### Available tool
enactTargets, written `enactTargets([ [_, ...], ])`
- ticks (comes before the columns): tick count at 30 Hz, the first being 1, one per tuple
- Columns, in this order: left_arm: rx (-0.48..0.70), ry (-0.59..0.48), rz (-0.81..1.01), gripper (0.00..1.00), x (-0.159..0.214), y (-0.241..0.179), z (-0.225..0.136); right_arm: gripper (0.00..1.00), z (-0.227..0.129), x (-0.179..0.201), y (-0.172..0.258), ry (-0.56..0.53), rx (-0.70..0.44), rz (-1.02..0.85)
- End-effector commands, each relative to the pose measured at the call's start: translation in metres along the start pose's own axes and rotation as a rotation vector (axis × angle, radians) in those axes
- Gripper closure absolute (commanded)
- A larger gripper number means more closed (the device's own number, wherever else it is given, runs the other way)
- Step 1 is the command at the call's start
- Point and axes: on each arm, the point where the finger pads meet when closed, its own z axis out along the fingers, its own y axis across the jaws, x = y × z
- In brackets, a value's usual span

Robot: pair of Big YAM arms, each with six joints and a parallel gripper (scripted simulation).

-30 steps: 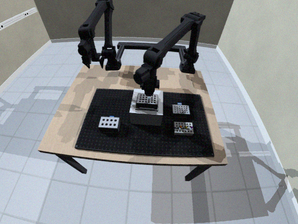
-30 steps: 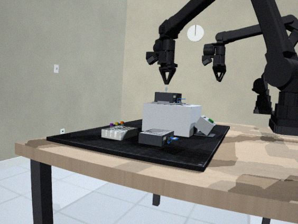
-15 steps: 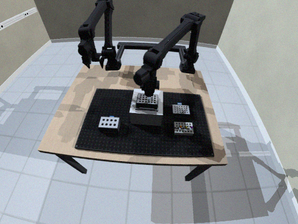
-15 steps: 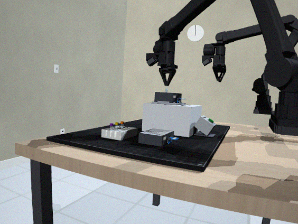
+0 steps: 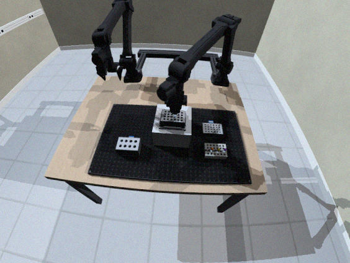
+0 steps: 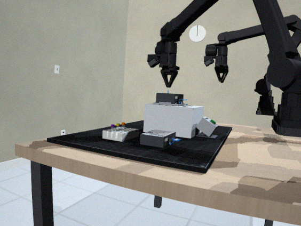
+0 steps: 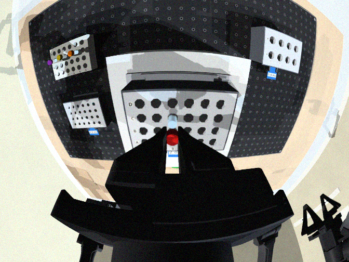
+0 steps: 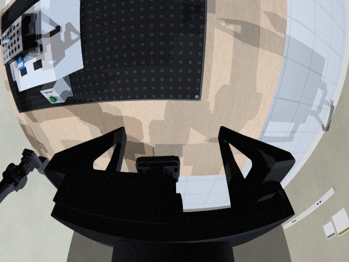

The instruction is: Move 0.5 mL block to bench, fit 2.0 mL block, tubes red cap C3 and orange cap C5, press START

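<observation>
Beige walls and a tiled floor are surrounding the wooden table [image 5: 74, 136] [image 6: 88, 166], where the left gripper [image 5: 175, 112] [image 6: 168, 86] [image 7: 172, 131] is pinching the red-capped tube [image 7: 172, 138] between nearly closed fingers. Below the cap, the tube's clear body is pointing down at the 2.0 mL block [image 5: 172, 121] [image 6: 169, 98] [image 7: 180, 111] on the mixer [image 5: 172, 138] [image 6: 171, 120] [image 7: 116, 81] [image 8: 67, 53], around bore C3. Farther out, the orange-capped tube [image 5: 212, 149] [image 6: 123, 123] [image 7: 70, 53] is lying across the rack [image 5: 215, 156] [image 6: 113, 135] [image 7: 89, 63], while the right gripper [image 5: 111, 77] [image 7: 313, 199] [image 8: 172, 131] is hanging wide open and holding nothing.

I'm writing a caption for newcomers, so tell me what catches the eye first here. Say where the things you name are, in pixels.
The red cap [image 7: 172, 138], bright between the left arm's black jaws above the mixer's block [image 7: 180, 111] [image 5: 164, 120]. Next, the orange cap [image 7: 70, 53] [image 5: 212, 149] [image 6: 123, 123] on the rack [image 7: 90, 63] [image 5: 215, 156] [image 6: 112, 135], and the green button [image 8: 52, 99] [image 6: 213, 121] on the mixer's front.
</observation>
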Motion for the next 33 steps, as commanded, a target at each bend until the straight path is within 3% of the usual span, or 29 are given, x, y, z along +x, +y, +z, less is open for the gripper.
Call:
enactTargets([
  [1, -0.005, 0.012, 0.016, 0.91, -0.001, -0.006, 0.016, 0.0, -0.028, -0.023, -0.004, -0.07, 0.002, 0.004],
  [15, -0.007, 0.015, 0.017, 0.91, 0.0, -0.006, 0.023, 0.0, -0.031, -0.026, -0.005, -0.08, 0.003, 0.004],
  [33, -0.008, 0.015, 0.016, 0.91, -0.001, -0.005, 0.03, 0.0, -0.006, -0.006, -0.001, -0.015, -0.003, 0.0],
])
